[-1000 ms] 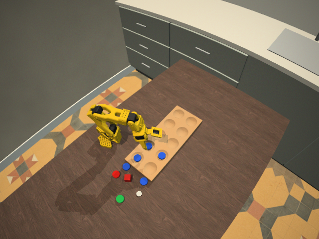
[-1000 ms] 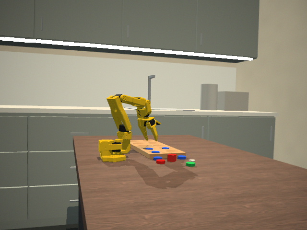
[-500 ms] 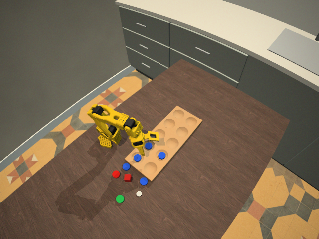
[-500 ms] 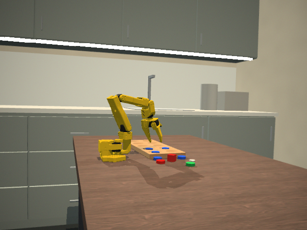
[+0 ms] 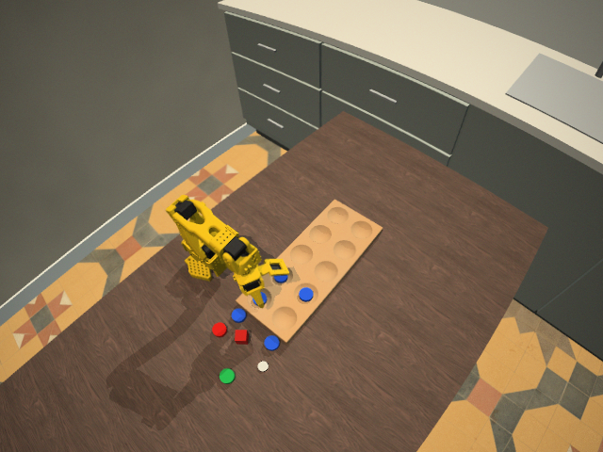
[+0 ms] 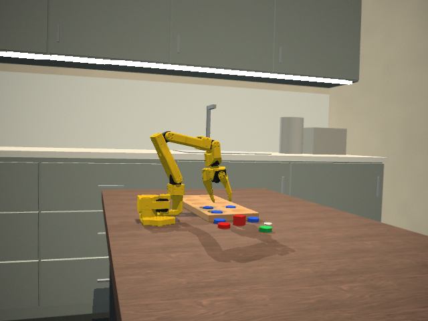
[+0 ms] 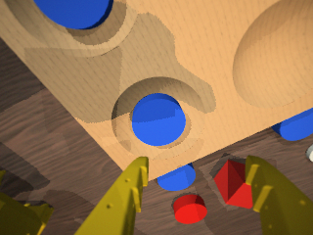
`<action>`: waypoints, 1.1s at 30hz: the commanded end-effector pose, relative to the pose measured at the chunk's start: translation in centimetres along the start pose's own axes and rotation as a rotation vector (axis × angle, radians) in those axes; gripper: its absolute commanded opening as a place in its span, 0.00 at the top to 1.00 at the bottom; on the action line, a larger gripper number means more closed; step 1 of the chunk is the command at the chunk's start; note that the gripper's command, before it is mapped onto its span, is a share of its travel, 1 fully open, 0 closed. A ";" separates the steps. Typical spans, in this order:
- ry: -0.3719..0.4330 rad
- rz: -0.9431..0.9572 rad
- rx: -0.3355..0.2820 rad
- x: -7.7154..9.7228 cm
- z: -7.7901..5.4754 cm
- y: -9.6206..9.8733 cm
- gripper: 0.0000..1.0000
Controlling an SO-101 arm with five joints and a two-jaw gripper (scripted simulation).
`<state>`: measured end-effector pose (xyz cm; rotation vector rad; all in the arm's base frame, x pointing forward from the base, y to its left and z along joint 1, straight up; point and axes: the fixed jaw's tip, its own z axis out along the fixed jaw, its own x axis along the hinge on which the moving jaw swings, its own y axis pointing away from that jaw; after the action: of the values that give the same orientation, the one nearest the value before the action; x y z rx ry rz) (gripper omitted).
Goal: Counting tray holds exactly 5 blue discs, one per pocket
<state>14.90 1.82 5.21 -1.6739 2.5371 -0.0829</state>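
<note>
Hovering over the near left part of the counting tray (image 5: 307, 274) (image 6: 238, 211) (image 7: 196, 64), the hand (image 5: 273, 289) (image 6: 221, 200) (image 7: 197, 159) is held moderately apart, and nothing is gripped by it. Places are given as seen from the top.

The tray is set on the brown desk (image 5: 414, 292) (image 6: 276, 269) (image 7: 29, 113), and 3 of its 10 pockets are filled, each by 1 blue disc. The near left pocket is occupied by the corner disc (image 5: 264, 298) (image 6: 217, 211) (image 7: 158, 119), partly covered from above by a finger. The next pocket farther along that row is taken by the second disc (image 5: 281, 279) (image 6: 208, 207) (image 7: 75, 10), and 1 in the right row by the third disc (image 5: 305, 294) (image 6: 230, 206).

On the desk, 2 blue discs are left outside the near end: the left blue disc (image 5: 238, 314) (image 6: 219, 221) (image 7: 176, 178) and the right blue disc (image 5: 271, 343) (image 6: 253, 219) (image 7: 295, 126). A red block (image 5: 240, 336) (image 6: 239, 220) (image 7: 235, 183) is placed between a red disc (image 5: 220, 330) (image 6: 223, 225) (image 7: 190, 210) and the right blue disc. Nearer, a white disc (image 5: 263, 366) (image 6: 267, 223) is seen to the right of a green disc (image 5: 226, 376) (image 6: 265, 229).

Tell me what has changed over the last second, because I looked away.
The yellow gripper, open and empty, has moved over the wooden counting tray toward the end by the red cube. Nothing was taken hold of or let go. The tray, its three blue discs and the loose pieces stayed put.
</note>
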 end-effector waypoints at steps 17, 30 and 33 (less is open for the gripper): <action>0.032 -0.289 -0.023 4.3 -0.5 -1.2 0.73; 0.038 -0.397 -0.054 6.0 -0.5 -1.1 0.73; 0.038 -0.404 -0.056 6.1 -0.5 -1.1 0.73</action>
<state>12.97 -3.88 4.91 -2.2043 2.2318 -0.0173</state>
